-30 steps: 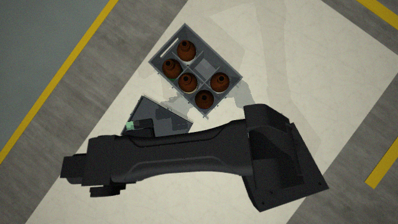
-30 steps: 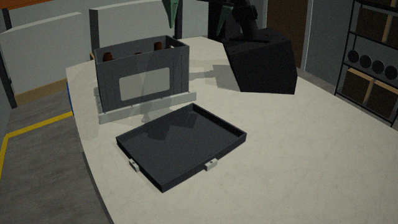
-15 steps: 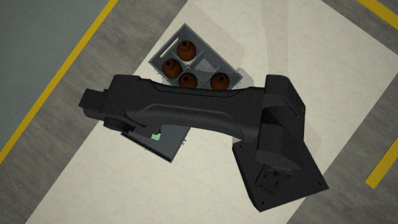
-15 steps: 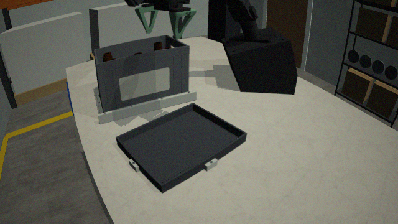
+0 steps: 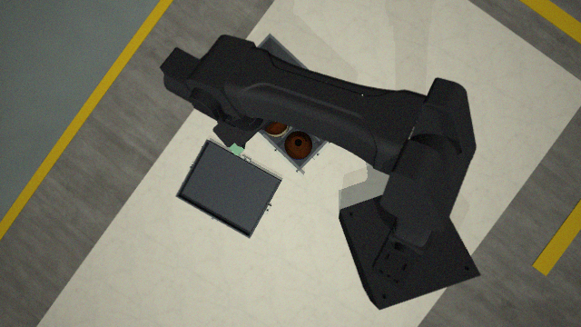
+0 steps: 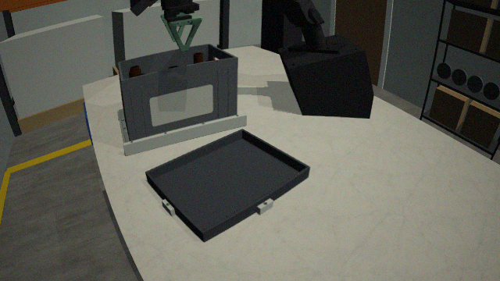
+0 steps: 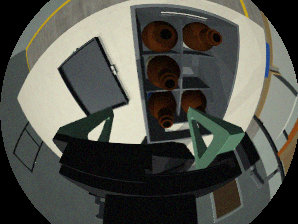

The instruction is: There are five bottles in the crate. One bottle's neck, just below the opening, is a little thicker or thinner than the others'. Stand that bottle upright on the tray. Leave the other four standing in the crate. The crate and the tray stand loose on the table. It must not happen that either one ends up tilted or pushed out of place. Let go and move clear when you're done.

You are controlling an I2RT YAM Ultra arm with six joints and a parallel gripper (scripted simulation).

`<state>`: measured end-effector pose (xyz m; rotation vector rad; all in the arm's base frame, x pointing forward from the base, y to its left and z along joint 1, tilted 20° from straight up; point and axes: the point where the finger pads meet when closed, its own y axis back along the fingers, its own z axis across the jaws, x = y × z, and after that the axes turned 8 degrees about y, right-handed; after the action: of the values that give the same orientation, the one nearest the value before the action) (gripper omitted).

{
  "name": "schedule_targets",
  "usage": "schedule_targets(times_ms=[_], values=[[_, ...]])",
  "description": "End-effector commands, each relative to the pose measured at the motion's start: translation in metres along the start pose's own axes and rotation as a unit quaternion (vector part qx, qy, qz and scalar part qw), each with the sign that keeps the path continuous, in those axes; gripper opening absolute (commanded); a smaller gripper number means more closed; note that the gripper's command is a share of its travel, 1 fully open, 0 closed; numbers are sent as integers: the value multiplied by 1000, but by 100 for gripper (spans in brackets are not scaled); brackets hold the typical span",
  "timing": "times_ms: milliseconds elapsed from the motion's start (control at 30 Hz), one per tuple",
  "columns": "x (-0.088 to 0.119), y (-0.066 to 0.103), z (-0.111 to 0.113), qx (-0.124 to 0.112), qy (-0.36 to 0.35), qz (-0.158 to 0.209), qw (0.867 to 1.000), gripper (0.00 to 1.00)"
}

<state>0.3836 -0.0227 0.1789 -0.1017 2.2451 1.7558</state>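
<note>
The fingers (image 6: 182, 34) stand wide open, holding nothing. Five brown bottles sit in the crate (image 5: 287, 158) (image 6: 137, 113) (image 7: 141, 75). The tray (image 5: 229, 188) (image 6: 230, 181) (image 7: 94, 76) is empty.

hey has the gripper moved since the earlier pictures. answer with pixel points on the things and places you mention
Yes. In the top view, the gripper (image 5: 237, 149) (image 6: 183, 43) (image 7: 150, 110) has gone from over the tray (image 5: 229, 188) (image 6: 230, 181) (image 7: 94, 75) to just beyond its edge, on the side toward the crate (image 5: 300, 168) (image 6: 134, 105) (image 7: 140, 75).
</note>
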Motion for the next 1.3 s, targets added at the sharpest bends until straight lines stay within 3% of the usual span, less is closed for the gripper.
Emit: schedule_targets(times_ms=[0,133,233,333,600,700,1200,1233,1267], values=[[-4,12,-18,-19,-80,-24,996,100],[-4,8,-44,-22,-148,-21,988,100],[-4,8,-44,-22,-149,-21,988,100],[-2,6,-75,-25,-227,-20,973,100],[3,5,-119,-29,-338,-22,941,100],[6,3,-123,-29,-351,-20,936,100],[4,5,-121,-30,-350,-23,936,100],[-5,15,-126,-29,-350,-42,935,0],[-5,15,-126,-29,-350,-42,935,0]])
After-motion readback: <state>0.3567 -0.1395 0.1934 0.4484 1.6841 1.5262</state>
